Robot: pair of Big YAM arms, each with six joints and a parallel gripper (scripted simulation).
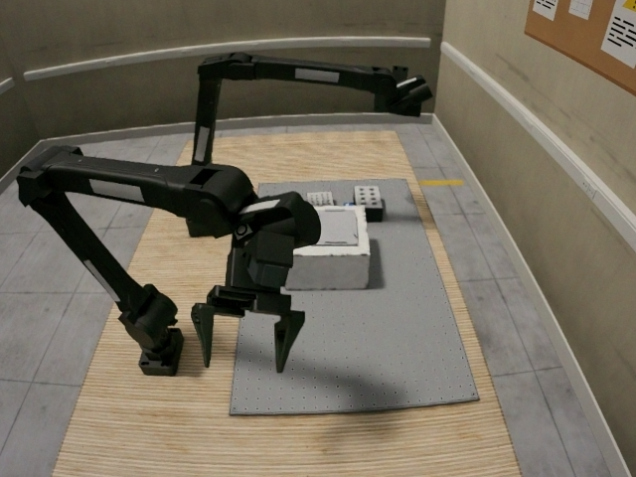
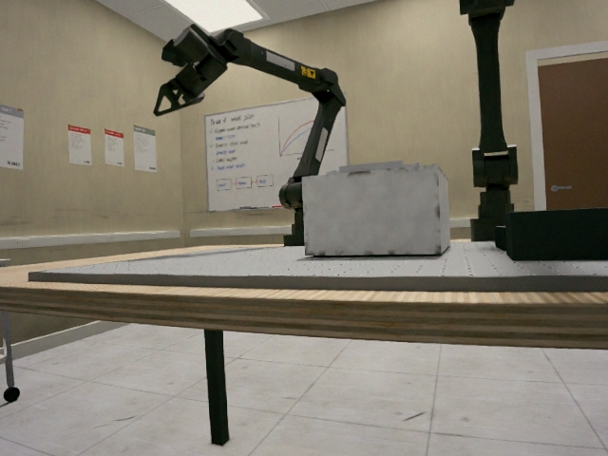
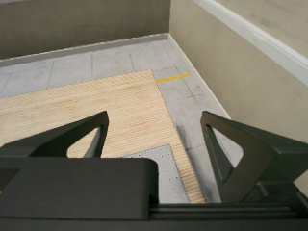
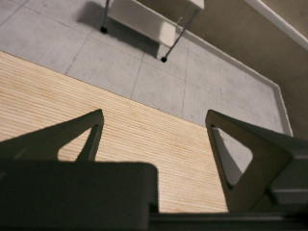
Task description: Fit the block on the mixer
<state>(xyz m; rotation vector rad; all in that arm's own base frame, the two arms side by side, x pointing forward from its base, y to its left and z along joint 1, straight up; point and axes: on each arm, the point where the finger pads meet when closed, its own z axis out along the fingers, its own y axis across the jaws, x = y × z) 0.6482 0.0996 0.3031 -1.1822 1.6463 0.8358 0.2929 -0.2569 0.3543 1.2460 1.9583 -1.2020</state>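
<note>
Mixer point(image 1: 328, 271) point(image 2: 375, 216) sitting on grey mat point(image 1: 354, 333) point(image 2: 196, 262), its plate point(image 1: 334, 228) point(image 2: 378, 166) showing bare on top. Pale-topped holed block point(image 1: 367, 195) point(image 2: 560, 236) standing at about 1 o'clock of mixer in top view, second pale block point(image 1: 320, 198) peeking out around 12. Which one being 0.5 mL, can't tell, no size print showing. Right gripper point(image 1: 243, 368) point(image 2: 179, 106) point(image 4: 155, 113) hanging at 7 o'clock, fingers spreading wide, holding nothing; left gripper point(image 1: 407, 106) point(image 3: 155, 114) also gaping, nothing between. Whiteboard point(image 2: 245, 147) reading "week plan", rest looking scribbly, poster text blurring
</note>
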